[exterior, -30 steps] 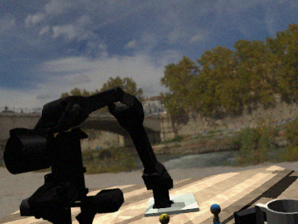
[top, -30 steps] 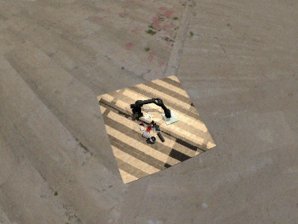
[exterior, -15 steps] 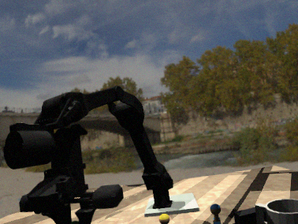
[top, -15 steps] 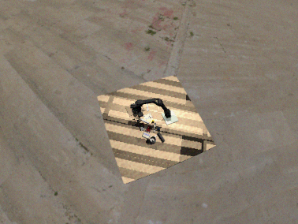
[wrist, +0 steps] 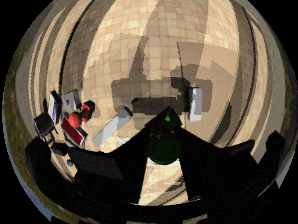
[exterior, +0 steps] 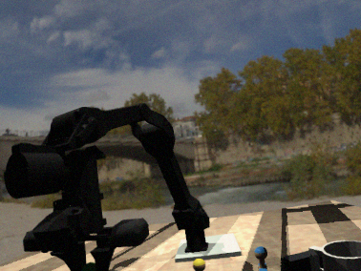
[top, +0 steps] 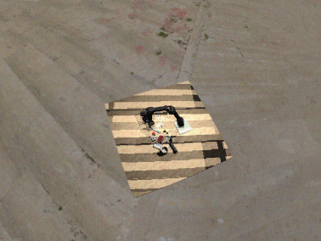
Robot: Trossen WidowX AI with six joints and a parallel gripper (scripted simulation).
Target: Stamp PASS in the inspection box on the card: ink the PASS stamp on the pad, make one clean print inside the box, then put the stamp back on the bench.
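A yellow-topped knob [exterior: 199, 263] and a blue-topped knob [exterior: 260, 251] stand near a dark ring-shaped holder [exterior: 341, 255] on the striped surface [exterior: 298, 229].

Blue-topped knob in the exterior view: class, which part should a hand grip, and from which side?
Probably the blue ball itself, from straight above: it stands upright on a thin stem, with the yellow ball and dark ring flanking it. The hand now holds the green-topped stamp.

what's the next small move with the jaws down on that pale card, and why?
Probably lift straight up, staying shut. In the exterior view the gripper stands upright, tip down on the card, and the wrist view shows a dark green stamp held between the jaws. A vertical lift should avoid smearing. Whether ink took cannot be seen.
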